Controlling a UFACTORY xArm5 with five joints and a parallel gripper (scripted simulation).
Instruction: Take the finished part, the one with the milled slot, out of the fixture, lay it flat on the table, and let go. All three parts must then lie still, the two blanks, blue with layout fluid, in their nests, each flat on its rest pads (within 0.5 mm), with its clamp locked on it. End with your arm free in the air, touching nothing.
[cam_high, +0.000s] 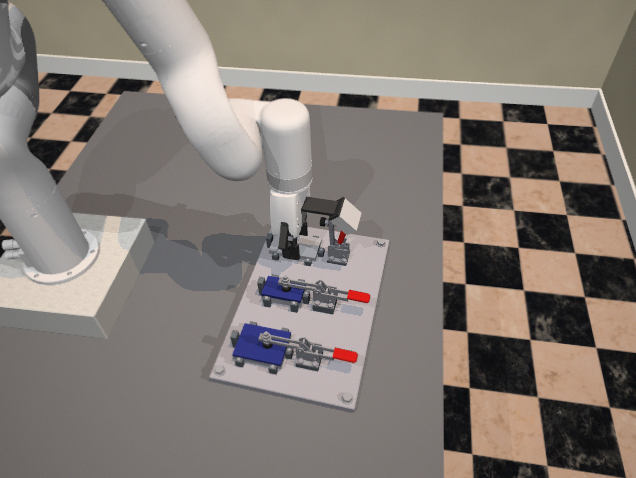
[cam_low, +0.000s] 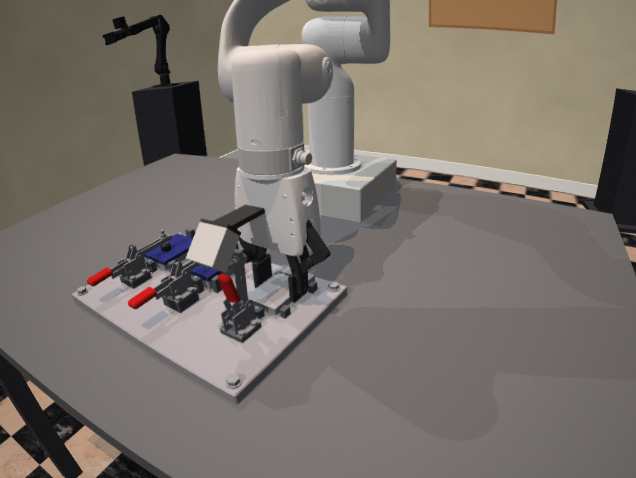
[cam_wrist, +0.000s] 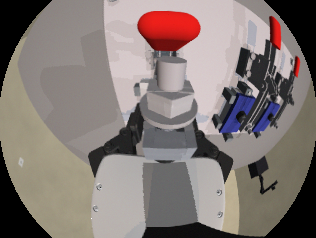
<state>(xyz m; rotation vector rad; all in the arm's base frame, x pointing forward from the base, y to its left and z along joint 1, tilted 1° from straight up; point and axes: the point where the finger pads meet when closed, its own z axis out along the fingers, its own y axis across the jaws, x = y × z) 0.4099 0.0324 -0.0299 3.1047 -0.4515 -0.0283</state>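
Note:
The grey fixture plate (cam_high: 298, 318) holds three nests. My gripper (cam_high: 307, 245) stands upright over the far nest, shut on the grey finished part (cam_high: 310, 250), which still sits low in that nest; in the exterior view the fingers (cam_low: 281, 280) flank the part (cam_low: 277, 288). That nest's clamp is open, its red handle (cam_high: 340, 237) upright beside my gripper, and it also shows in the wrist view (cam_wrist: 169, 29). Two blue blanks (cam_high: 281, 288) (cam_high: 258, 347) lie in the other nests with clamp arms down on them and red handles (cam_high: 358, 296) (cam_high: 344, 354) flat.
The arm's base block (cam_high: 66, 287) stands at the table's left. The upright clamp handle (cam_low: 227, 287) and its bracket (cam_low: 239, 321) are close to my fingers. Black stands (cam_low: 169, 118) are off the table behind.

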